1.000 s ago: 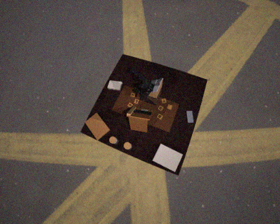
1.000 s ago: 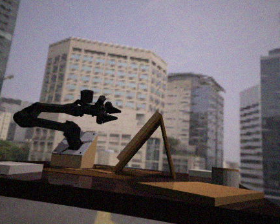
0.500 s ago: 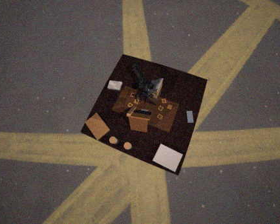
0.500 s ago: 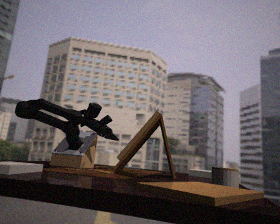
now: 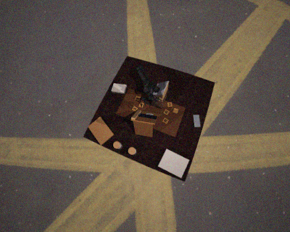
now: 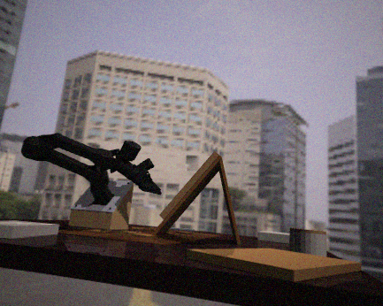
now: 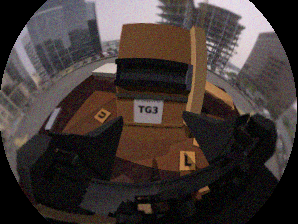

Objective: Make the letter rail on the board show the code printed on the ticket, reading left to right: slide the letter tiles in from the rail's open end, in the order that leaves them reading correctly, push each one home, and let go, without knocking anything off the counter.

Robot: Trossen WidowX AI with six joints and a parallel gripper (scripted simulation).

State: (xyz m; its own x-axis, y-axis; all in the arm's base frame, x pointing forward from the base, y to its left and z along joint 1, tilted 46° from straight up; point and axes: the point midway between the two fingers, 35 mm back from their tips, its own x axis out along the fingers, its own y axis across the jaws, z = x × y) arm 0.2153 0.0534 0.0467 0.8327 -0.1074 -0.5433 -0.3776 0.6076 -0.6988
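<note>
Letter tiles, small flat tan squares with darker centres (image 5: 165,111), are lying scattered on the brown wooden mat (image 5: 176,125) around the tilted wooden easel board (image 5: 143,127); several are sitting to the board's right and a few near the arm, all apart from one another. In the wrist view one tile printed with an L (image 7: 188,159) is showing just below the board, and the white ticket (image 7: 147,111) is sitting on the board's face under the dark rail slot (image 7: 152,78); its code is looking like three characters, too blurred to read with confidence. The rail is appearing unfilled.

The black parallel-jaw gripper (image 6: 155,189) is hanging above the mat, angled down toward the tiles, with its fingers spread wide and nothing between them.

The tiles are likely light, stiff and thin, so they are probably prone to skidding or flipping if nudged from one side. Pinching across two opposite edges, jaws square to the tile and low to the mat, is looking like the safest hold. Being so small and close to the mat, each one is calling for a centred, gentle closing.
</note>
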